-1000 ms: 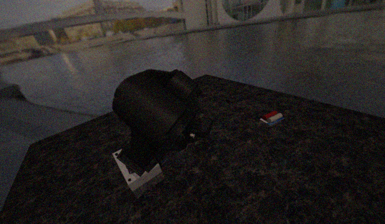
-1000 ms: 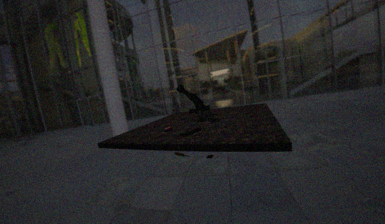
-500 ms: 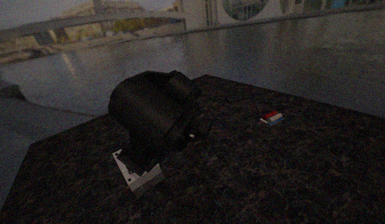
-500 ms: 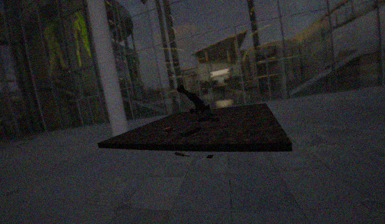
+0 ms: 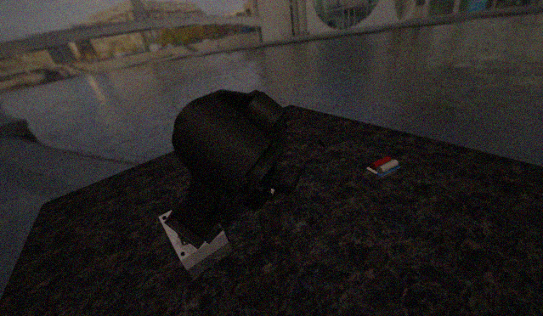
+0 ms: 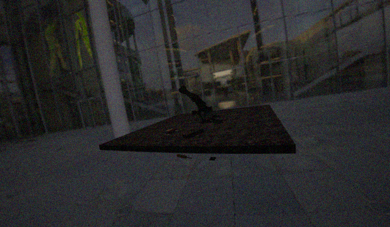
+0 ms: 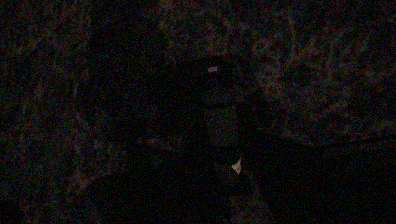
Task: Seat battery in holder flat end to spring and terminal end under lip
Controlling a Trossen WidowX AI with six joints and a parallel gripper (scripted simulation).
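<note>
Very dark here: the battery sits clamped in the gripper, small bright glints at both its ends.

Matte black arm with bulky rounded housing.
</note>
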